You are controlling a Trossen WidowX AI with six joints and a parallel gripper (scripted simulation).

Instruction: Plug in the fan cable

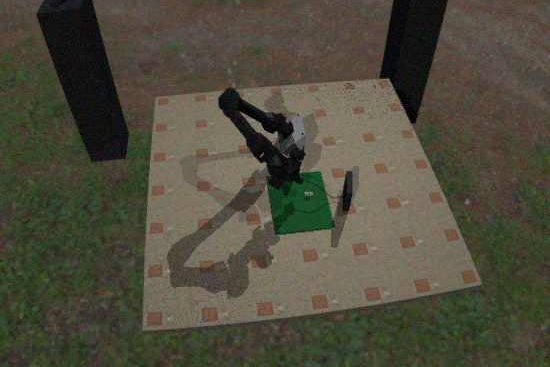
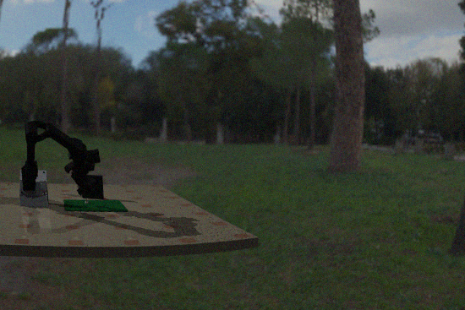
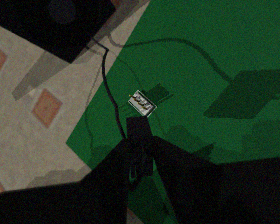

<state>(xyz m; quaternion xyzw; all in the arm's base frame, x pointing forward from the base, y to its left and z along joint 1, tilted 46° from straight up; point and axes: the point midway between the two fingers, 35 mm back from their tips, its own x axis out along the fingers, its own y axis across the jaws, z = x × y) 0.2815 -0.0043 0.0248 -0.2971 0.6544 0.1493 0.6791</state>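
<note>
Evidently the alignment step was in hand: the jaws were closed on the dark plug point(image 3: 138, 127), just beside the white header point(image 1: 308, 194) point(image 2: 86, 202) point(image 3: 142, 103) on the green board point(image 1: 302, 222) point(image 2: 95, 205) point(image 3: 200, 22). Centring and matching its angle came next, before pressing down.
</note>
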